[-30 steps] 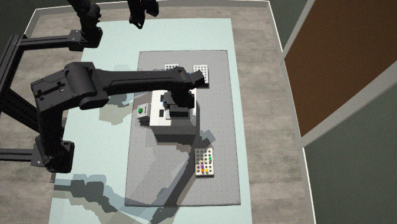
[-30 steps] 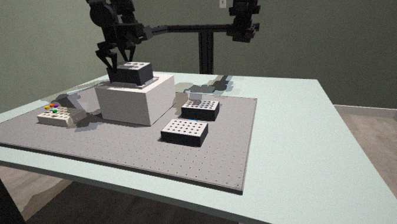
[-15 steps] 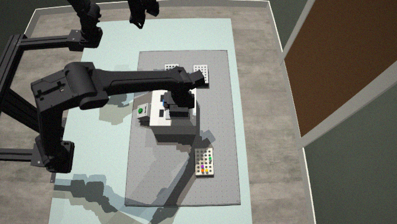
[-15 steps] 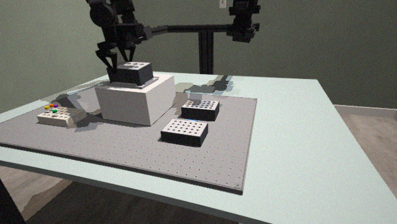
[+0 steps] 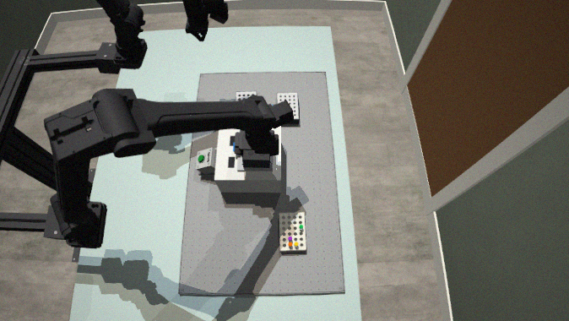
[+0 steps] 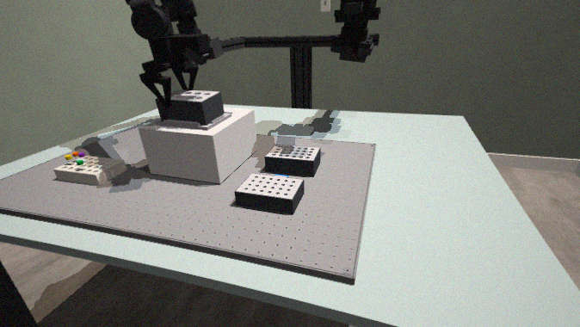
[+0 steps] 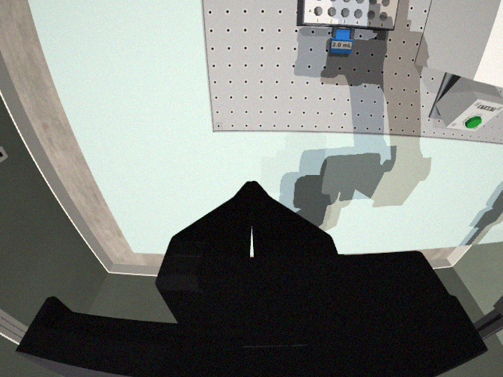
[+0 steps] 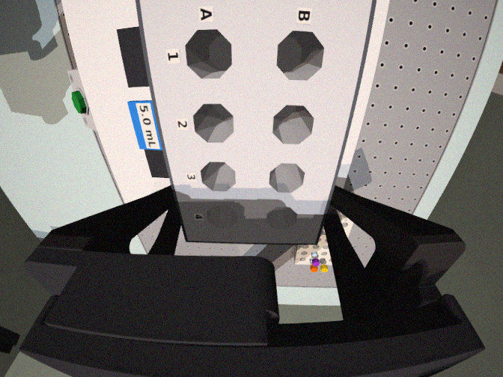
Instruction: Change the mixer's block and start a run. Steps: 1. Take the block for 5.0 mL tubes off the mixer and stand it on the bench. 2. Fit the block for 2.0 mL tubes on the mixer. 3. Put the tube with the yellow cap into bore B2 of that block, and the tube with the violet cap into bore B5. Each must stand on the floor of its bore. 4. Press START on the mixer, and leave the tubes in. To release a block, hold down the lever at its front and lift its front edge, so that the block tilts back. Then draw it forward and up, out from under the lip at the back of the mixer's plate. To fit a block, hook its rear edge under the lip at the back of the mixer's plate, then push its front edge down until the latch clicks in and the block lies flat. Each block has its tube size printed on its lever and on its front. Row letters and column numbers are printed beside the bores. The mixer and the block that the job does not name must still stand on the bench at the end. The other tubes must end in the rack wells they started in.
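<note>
Right claw (image 5: 257, 160) (image 6: 177, 95) (image 8: 252, 190), clenched on the 5.0 mL block (image 6: 211, 107) (image 8: 251, 93), on the mixer (image 5: 253, 187) (image 6: 185, 151) (image 7: 454, 36) (image 8: 105, 81). To the left, on the table (image 5: 295, 51) (image 6: 430, 194) (image 7: 121, 121), 2.0 mL block (image 5: 246, 95) (image 6: 294, 160) (image 7: 345, 19). To the right, rack (image 5: 292, 251) (image 6: 77, 175) (image 8: 299, 258) with yellow (image 5: 296, 244) (image 6: 68, 157) (image 8: 323, 268) and violet caps (image 5: 289, 238) (image 6: 82, 154) (image 8: 315, 262). Left claw (image 5: 200, 38) (image 6: 368, 43) (image 7: 251, 184), shut, apart.

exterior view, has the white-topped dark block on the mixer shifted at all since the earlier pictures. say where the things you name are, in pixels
Nothing visibly changed. The white-topped dark block (image 5: 240, 165) (image 6: 212, 108) (image 8: 251, 89) sits in the same place on the white mixer (image 5: 230, 174) (image 6: 185, 151) (image 8: 101, 81), with the right gripper (image 5: 257, 152) (image 6: 177, 94) (image 8: 251, 190) still clamped on it. Nothing was let go.
</note>
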{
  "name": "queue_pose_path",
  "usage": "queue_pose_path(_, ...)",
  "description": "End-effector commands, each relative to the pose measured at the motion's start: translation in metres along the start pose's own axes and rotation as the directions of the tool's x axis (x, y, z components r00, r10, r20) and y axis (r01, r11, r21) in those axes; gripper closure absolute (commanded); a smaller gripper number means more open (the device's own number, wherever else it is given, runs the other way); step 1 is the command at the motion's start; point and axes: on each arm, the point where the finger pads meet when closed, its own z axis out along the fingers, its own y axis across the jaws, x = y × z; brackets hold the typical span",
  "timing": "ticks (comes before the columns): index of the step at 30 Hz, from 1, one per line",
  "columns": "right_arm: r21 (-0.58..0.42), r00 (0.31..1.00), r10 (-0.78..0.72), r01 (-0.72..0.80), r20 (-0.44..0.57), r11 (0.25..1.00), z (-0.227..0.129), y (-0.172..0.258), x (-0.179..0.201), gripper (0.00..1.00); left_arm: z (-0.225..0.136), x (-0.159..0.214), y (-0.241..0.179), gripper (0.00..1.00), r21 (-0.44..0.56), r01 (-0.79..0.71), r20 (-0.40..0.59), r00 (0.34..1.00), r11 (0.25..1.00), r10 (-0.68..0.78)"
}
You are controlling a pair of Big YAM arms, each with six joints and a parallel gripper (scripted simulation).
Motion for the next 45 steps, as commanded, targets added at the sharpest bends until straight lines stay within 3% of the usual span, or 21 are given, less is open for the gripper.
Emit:
queue_pose_path(1,0.003,0.998,-0.055,0.055,0.015,0.999,-0.026,0.007,-0.012,1.0,-0.004,-0.003,0.0,1.0,-0.001,0.015,0.014,1.0,1.0,-0.015)
queue_pose_path(31,0.01,0.998,-0.053,0.052,0.029,0.999,-0.036,-0.002,-0.018,1.0,-0.018,-0.026,0.004,1.0,-0.004,0.022,0.062,0.998,1.0,-0.021)
queue_pose_path(45,-0.031,1.0,-0.022,0.023,0.011,0.999,-0.013,-0.011,-0.004,1.0,-0.018,-0.025,0.004,1.0,-0.004,0.022,0.061,0.998,1.0,-0.022)
